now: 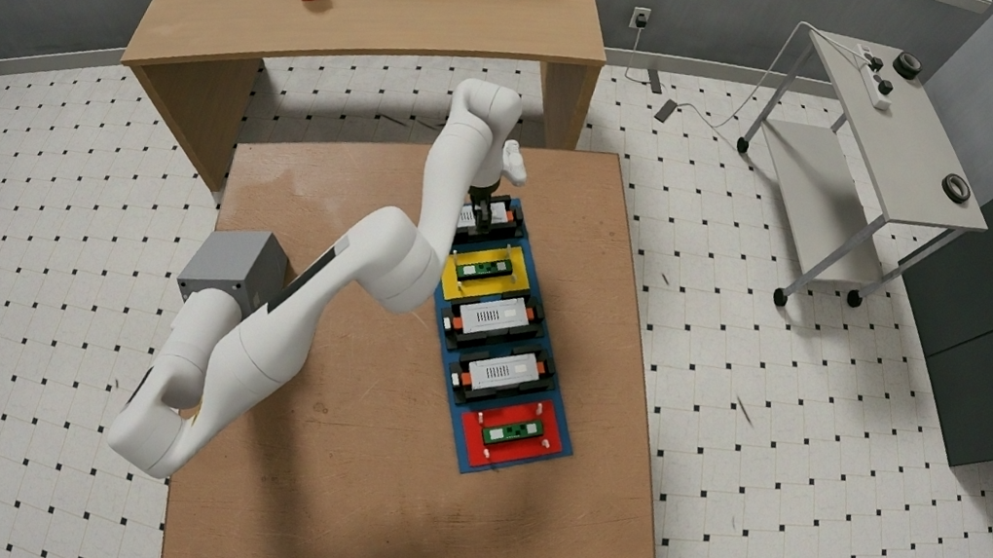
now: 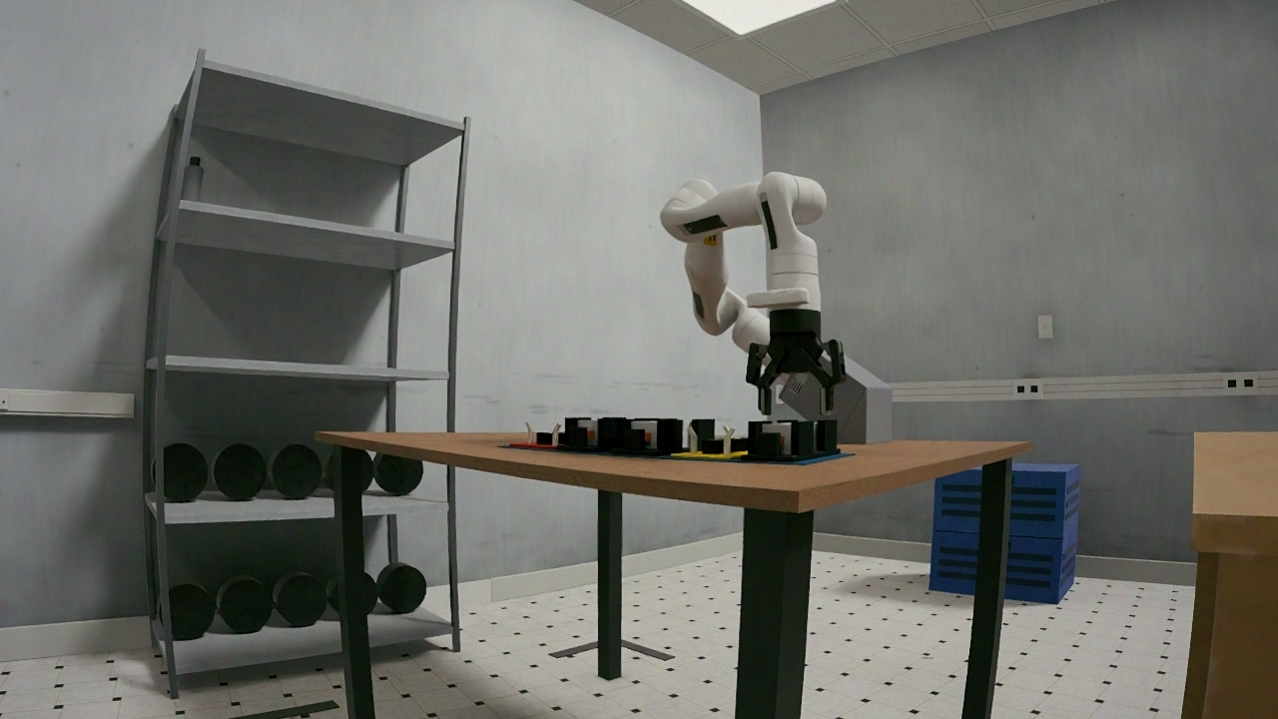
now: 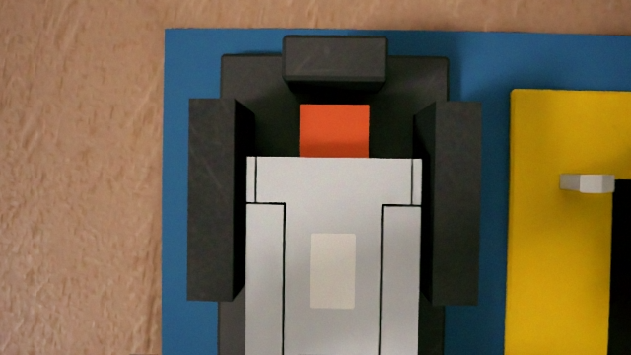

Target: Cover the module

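A white robot arm reaches over a blue board on a brown table, its gripper open above the cover beside the yellow base plate. Two more light-gray covers sit in black holders between the yellow plate and a red plate.
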Robot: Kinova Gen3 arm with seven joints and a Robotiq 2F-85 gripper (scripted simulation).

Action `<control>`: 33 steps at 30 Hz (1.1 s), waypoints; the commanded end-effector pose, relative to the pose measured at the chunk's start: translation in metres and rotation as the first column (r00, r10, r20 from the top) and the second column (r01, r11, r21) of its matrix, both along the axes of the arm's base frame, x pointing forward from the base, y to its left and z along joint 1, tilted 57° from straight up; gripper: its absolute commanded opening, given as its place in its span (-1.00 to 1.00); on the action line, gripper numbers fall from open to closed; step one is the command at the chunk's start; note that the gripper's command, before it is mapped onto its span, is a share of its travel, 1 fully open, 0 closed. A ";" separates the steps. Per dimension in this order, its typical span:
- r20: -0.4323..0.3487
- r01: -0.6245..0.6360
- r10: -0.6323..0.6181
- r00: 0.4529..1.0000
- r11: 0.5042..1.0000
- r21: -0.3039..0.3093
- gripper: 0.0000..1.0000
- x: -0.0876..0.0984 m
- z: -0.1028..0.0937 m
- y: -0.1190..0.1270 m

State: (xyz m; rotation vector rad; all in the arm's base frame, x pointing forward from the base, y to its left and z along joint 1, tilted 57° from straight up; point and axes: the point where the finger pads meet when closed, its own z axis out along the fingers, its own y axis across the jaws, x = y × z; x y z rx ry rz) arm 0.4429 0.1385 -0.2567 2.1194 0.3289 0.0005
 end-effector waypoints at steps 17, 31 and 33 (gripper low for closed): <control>0.001 -0.001 0.001 1.000 1.000 0.002 1.00 0.002 -0.006 -0.009; 0.001 -0.001 0.001 1.000 1.000 0.002 1.00 0.003 -0.010 -0.015; 0.001 -0.001 0.001 1.000 1.000 0.002 1.00 0.003 -0.011 -0.016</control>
